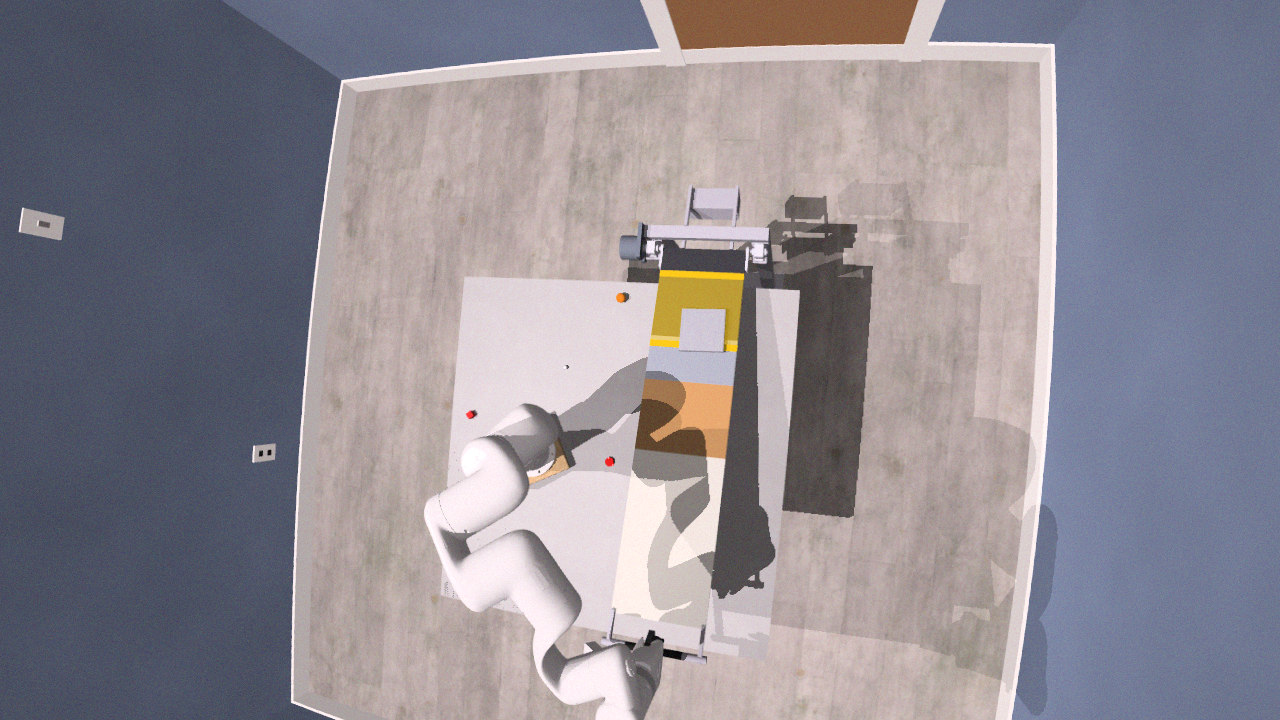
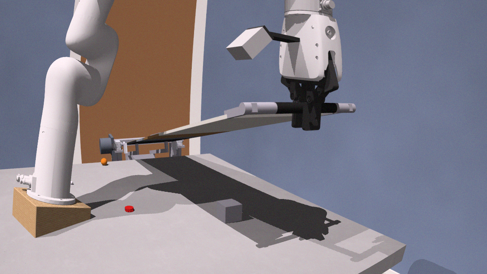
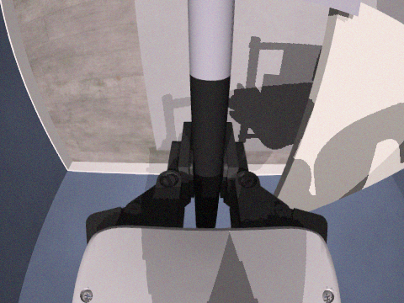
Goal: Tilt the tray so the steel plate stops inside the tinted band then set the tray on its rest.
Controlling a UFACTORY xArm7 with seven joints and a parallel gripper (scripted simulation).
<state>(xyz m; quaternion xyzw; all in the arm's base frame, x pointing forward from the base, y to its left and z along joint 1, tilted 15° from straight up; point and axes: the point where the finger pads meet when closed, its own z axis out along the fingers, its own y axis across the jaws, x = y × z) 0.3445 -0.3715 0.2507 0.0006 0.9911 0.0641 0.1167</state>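
Note:
The long tray (image 1: 646, 546) (image 2: 217, 125) (image 3: 359, 101) is hinged at the far end and lifted at the near end, sloping down towards the hinge. My gripper (image 2: 305, 124) (image 3: 207, 138) (image 1: 651, 641) is shut on the tray's handle bar (image 2: 289, 107) (image 3: 209, 34), on its dark middle part. The square steel plate (image 1: 702, 329) lies flat on the bed near the hinge end. Most of it is inside the yellow tinted band (image 1: 669, 308), and its near edge overlaps the near solid yellow line (image 1: 662, 341). The plate is hidden in the side view and the wrist view.
The grey rest block (image 2: 229, 210) stands on the table (image 2: 136, 245) (image 1: 537, 340) below the raised tray. An orange patch (image 1: 711, 407) marks the bed's middle. Red markers (image 2: 129, 208) (image 1: 609, 461) (image 1: 470, 414) and an orange ball (image 2: 104, 161) (image 1: 621, 296) sit on the table. The hinge mount (image 1: 707, 234) is at the far end.

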